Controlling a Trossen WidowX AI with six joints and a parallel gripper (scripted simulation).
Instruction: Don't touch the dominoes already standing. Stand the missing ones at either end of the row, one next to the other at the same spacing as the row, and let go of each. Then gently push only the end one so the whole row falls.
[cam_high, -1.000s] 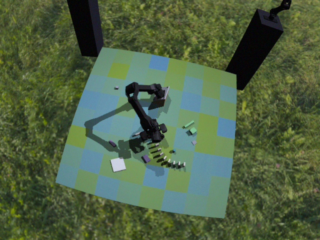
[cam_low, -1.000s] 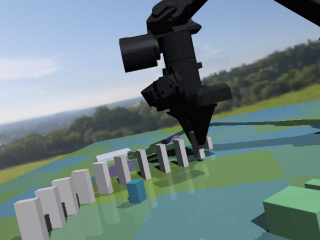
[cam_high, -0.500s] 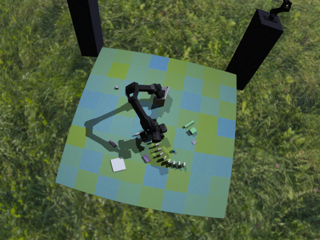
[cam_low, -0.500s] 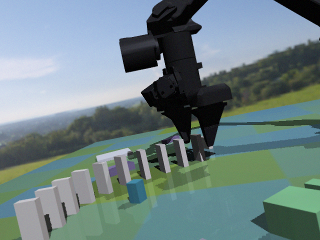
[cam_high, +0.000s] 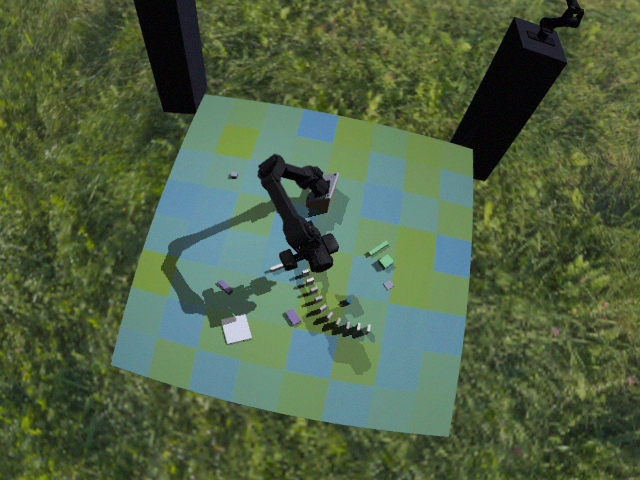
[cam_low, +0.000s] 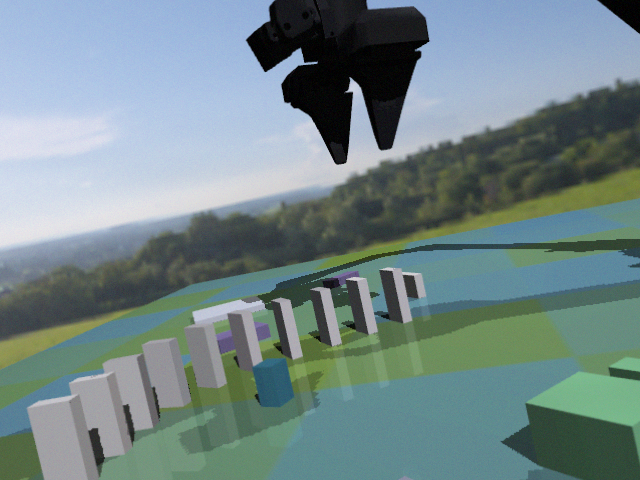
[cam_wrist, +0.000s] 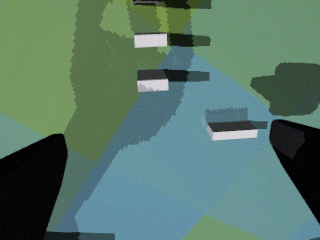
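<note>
Several white dominoes stand upright in a curved row. The near end domino (cam_low: 57, 439) (cam_high: 368, 328) is at one end. The domino at the arm's end (cam_low: 395, 295) (cam_high: 306, 271) (cam_wrist: 153, 85) stands upright and free, in line with its neighbour (cam_low: 361, 305) (cam_wrist: 150, 41). Another white domino (cam_high: 277, 267) (cam_low: 413, 285) (cam_wrist: 234, 134) lies on its long edge just beyond that end, off to the side. My gripper (cam_low: 362, 156) (cam_wrist: 171, 136) is open and empty, high above the arm's end of the row; its fingertips are hidden in the top view.
A small blue block (cam_low: 273, 383) (cam_high: 347, 300) stands beside the row's inner side. Purple blocks (cam_high: 292, 317) (cam_high: 224, 286) and a white square plate (cam_high: 236, 330) lie on the other side. Green blocks (cam_high: 385, 261) (cam_high: 377, 248) and a small grey piece (cam_high: 388, 285) lie farther right.
</note>
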